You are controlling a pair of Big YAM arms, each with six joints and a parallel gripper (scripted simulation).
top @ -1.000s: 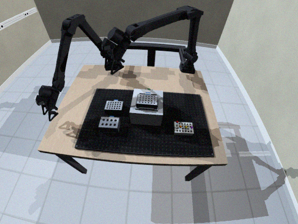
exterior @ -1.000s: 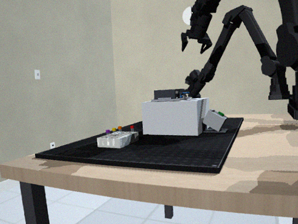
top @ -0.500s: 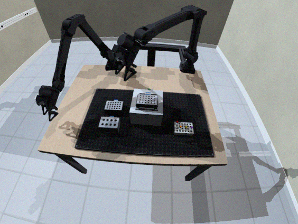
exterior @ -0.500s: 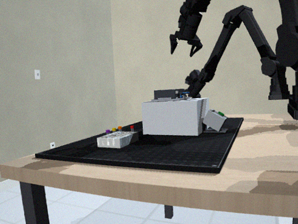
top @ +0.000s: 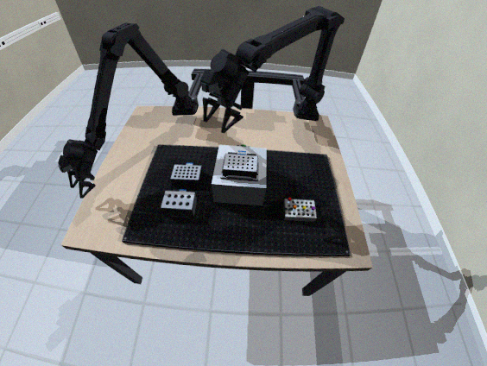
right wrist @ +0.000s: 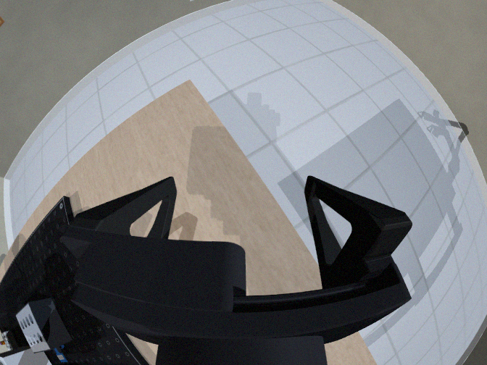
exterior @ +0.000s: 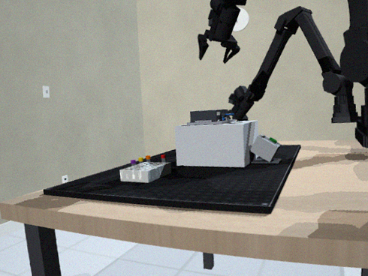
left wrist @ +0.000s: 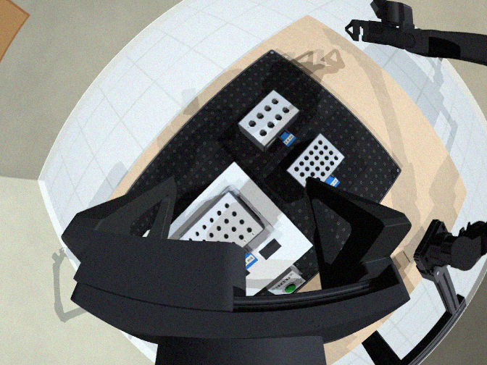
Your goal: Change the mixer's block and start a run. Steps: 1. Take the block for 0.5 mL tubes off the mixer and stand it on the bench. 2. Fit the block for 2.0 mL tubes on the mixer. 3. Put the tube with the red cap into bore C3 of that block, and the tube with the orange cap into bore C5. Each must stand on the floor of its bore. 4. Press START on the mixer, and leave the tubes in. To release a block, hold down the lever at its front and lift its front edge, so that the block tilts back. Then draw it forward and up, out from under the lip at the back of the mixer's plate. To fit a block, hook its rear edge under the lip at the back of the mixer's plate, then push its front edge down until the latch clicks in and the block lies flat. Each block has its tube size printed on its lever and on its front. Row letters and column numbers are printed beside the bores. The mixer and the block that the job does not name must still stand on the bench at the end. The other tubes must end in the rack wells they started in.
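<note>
The mixer [top: 239, 195] [exterior: 210, 145] [left wrist: 295, 243] carries a many-bore block [top: 240, 160] [exterior: 204, 116] [left wrist: 215, 219] with a blue lever; its print is too small to read. Two blocks stand on the bench: one with many small bores [top: 186, 173] [left wrist: 319, 157] and one with large bores [top: 177, 207] [left wrist: 264, 119]. The red-capped tube [top: 289, 198] [exterior: 163, 156] and orange-capped tube [top: 294, 206] [exterior: 148, 157] stand in the rack [exterior: 134, 175]. My left gripper [top: 215, 126] [exterior: 213, 60] [left wrist: 240, 184] is open and empty above and behind the mixer. My right gripper [top: 78, 192] [right wrist: 240, 183] is open and empty beyond the table's side edge.
Yellow-capped [top: 304, 208] [exterior: 140, 159] and purple-capped [top: 313, 208] [exterior: 133, 162] tubes also stand in the rack. The green START button [exterior: 273, 140] [left wrist: 290, 287] is on the sloped panel at the mixer's lever side. Everything stands on the black mat [top: 233, 233].
</note>
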